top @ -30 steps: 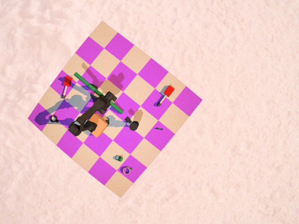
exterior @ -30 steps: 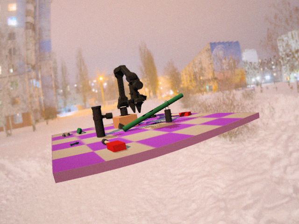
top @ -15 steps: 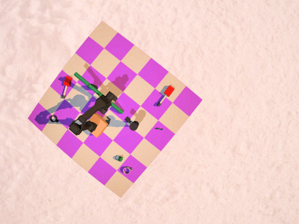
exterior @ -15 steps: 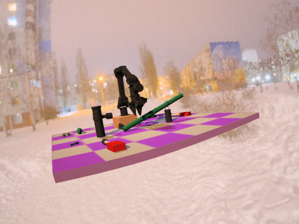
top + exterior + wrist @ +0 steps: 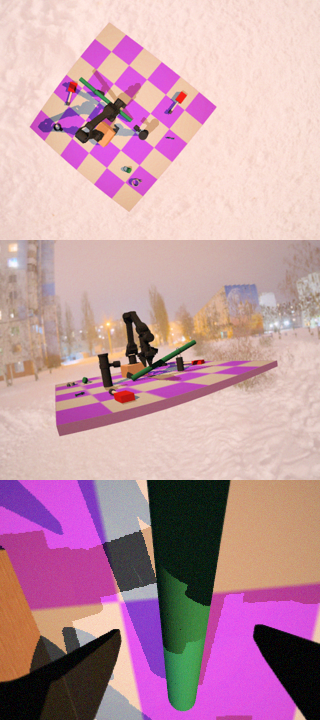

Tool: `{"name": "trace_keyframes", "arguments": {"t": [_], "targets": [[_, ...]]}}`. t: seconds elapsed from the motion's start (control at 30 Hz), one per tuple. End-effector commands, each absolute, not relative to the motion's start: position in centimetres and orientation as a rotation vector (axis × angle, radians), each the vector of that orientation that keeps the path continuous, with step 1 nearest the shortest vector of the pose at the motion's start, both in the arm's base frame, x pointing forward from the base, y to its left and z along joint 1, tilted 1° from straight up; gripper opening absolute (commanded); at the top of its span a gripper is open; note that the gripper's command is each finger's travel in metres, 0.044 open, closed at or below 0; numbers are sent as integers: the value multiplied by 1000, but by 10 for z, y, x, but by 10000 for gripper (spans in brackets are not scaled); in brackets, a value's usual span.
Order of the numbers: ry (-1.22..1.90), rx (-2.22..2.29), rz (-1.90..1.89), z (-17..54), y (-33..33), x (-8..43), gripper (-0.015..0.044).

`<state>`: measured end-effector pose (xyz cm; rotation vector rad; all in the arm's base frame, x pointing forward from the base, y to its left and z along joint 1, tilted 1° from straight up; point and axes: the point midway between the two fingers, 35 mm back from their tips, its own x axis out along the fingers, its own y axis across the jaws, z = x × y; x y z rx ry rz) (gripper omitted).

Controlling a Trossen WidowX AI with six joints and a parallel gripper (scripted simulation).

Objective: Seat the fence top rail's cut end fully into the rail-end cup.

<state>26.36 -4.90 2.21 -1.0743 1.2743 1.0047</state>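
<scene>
The green rail (image 5: 102, 96) (image 5: 168, 356) (image 5: 185, 665) slopes through the wire loop on the short dark post (image 5: 180, 364). Its lower end is down near the table, apart from the cup. The big dark post (image 5: 143, 134) (image 5: 105, 376) stands upright. Its brace band (image 5: 104, 365) is up near the cap, and the rail-end cup (image 5: 136, 128) (image 5: 116, 364) sticks out from it toward the rail, higher than the rail's low end. My gripper (image 5: 146, 365) (image 5: 185, 632) is open and empty, over the rail's lower half. In the wrist view its fingers show on either side of the rail, with gaps; contact cannot be seen.
An orange block (image 5: 105, 135) (image 5: 129, 370) is at the arm's base. One red-headed mallet (image 5: 181, 97) (image 5: 124, 396) lies beyond the big post, another (image 5: 72, 87) (image 5: 198, 361) near the short post. A small green part (image 5: 128, 169) and a bolt (image 5: 170, 137) (image 5: 79, 394) lie on the checkered table.
</scene>
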Motion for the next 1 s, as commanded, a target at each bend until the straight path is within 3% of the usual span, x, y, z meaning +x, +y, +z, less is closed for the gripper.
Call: {"name": "trace_keyframes", "arguments": {"t": [0.0,0.77,0.97], "targets": [[1286,-1070,1021,10,-49,260,440],[1286,-1070,1022,-18,-49,258,440],[1286,-1070,1022,-18,-49,259,282]]}}
